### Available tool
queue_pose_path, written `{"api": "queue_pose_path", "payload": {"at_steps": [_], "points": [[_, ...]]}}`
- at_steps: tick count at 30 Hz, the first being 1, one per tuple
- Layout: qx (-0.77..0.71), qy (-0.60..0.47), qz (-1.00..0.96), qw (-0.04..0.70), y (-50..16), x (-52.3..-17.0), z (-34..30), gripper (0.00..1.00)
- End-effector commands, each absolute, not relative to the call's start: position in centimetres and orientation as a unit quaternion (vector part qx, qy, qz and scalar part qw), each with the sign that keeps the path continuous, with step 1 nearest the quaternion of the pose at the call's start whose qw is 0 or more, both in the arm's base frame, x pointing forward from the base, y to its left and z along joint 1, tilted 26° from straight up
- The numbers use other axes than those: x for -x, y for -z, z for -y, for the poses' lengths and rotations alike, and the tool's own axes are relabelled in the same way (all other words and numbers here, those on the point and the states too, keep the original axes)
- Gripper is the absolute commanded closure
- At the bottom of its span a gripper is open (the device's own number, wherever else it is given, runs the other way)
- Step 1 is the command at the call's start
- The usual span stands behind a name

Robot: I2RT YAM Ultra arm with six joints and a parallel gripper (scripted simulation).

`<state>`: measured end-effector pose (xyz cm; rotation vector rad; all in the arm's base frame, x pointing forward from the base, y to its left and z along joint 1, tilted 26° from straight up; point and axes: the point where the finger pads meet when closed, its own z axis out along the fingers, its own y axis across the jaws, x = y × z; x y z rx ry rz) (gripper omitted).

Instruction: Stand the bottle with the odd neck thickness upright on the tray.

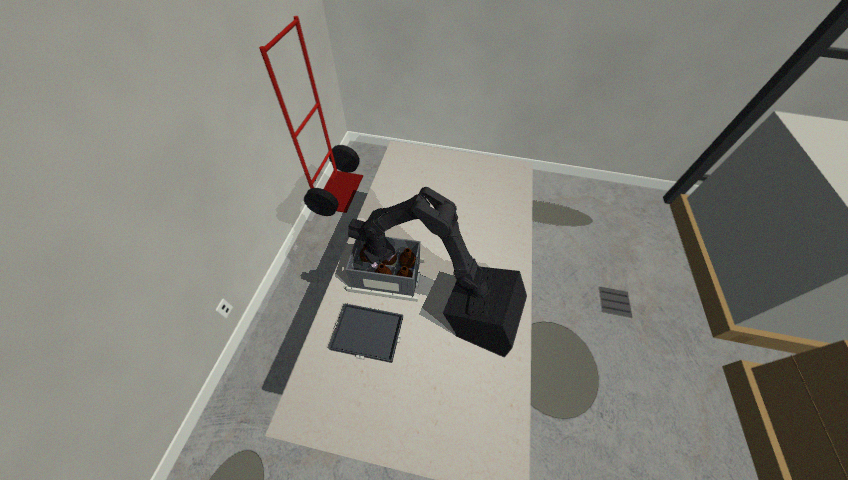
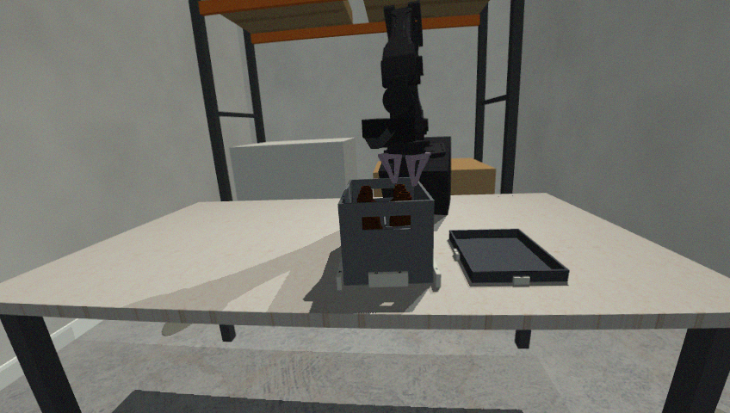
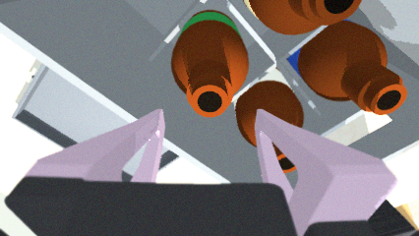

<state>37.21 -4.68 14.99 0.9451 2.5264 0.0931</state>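
Observation:
A grey crate (image 2: 385, 235) stands on the table with brown bottles upright in its cells. In the wrist view I see a bottle with a green base (image 3: 209, 64), one with a blue base (image 3: 350, 64), one partly behind my right finger (image 3: 269, 115) and one at the top edge (image 3: 305, 12). My gripper (image 3: 209, 117) (image 2: 405, 171) hangs just above the crate's top, fingers open and empty, with the green-based bottle's mouth just beyond the fingertips. The dark tray (image 2: 504, 255) lies empty beside the crate; it also shows in the overhead view (image 1: 365, 331).
The arm's black base box (image 1: 484, 309) stands on the table near the crate. A red hand truck (image 1: 309, 118) leans in the room's corner. Shelving with boxes (image 2: 358, 15) stands behind the table.

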Motion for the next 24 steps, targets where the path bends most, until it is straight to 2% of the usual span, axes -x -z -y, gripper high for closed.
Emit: {"api": "queue_pose_path", "payload": {"at_steps": [1, 24], "points": [[-0.343, -0.034, -0.91, 0.23, -15.36, -37.23, 4.68, 0.39], [-0.343, -0.034, -0.91, 0.23, -15.27, -37.37, 4.7, 0.39]]}}
